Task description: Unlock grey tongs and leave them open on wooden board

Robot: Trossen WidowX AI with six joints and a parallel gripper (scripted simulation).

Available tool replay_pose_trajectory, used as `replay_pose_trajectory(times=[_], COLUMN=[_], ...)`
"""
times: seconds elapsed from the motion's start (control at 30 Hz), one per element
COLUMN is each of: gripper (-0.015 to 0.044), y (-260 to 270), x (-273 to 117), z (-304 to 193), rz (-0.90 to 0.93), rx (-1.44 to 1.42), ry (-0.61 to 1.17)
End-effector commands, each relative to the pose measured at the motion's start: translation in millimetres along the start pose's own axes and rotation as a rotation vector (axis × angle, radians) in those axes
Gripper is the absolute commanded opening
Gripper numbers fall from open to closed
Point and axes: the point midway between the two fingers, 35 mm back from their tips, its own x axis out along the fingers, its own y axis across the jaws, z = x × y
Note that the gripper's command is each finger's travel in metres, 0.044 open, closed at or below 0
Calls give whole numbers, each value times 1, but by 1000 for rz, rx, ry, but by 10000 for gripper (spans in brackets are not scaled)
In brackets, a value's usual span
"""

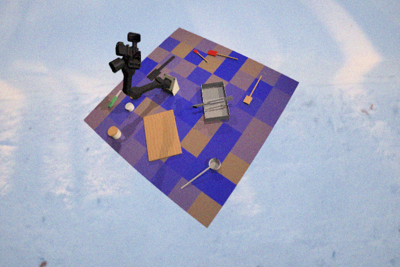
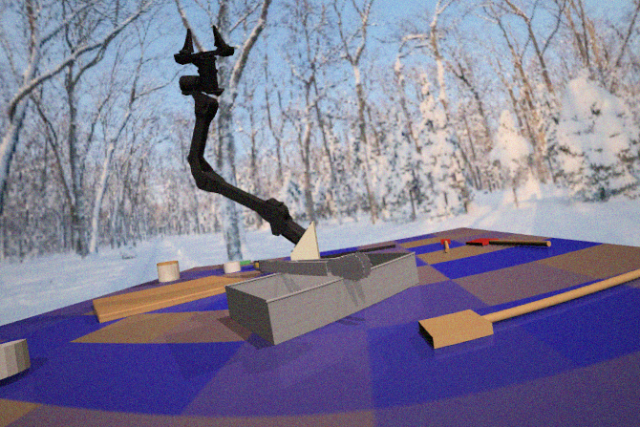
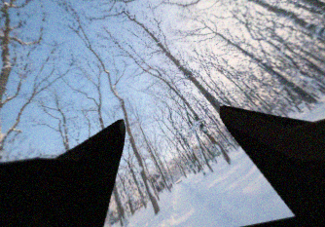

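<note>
The grey tongs [image 1: 213, 101] [image 2: 293, 266] lie across the roasting tin [image 1: 213, 83] [image 2: 320, 307], over its rims. Their arms look close together. The broad hinge end is at the tin's right side in the top view, and the dark tips stick out past the left rim. The lock's state is too small to tell. The wooden board [image 1: 162, 126] [image 2: 160, 296] lies flat to the lower left of the tin in the top view, with nothing on it. My gripper [image 2: 201, 27] [image 3: 172, 117] is open and empty, high above the table and far from the tongs, with its fingers pointing up.
A pale wedge [image 1: 174, 86] [image 2: 307, 243] stands by the arm's base. A jar [image 1: 114, 132] [image 2: 168, 270] and a small white pot [image 1: 129, 107] [image 2: 231, 266] stand left of the board. A wooden spatula [image 1: 247, 99] [image 2: 456, 329] lies right of the tin. A ladle [image 1: 214, 163] lies below it.
</note>
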Motion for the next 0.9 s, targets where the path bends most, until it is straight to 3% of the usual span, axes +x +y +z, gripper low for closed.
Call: replay_pose_trajectory(times=[0.0,0.13,0.47,0.6,0.87], gripper=[426,440,440,440,440], y=[0,7,10,9,-5], x=[1,11,46,49,46], z=[-2,-26,-153,-173,-296], rz=[0,4,-83,-110,-371], rx=[3,44,256,299,614], ry=[5,68,376,422,694])
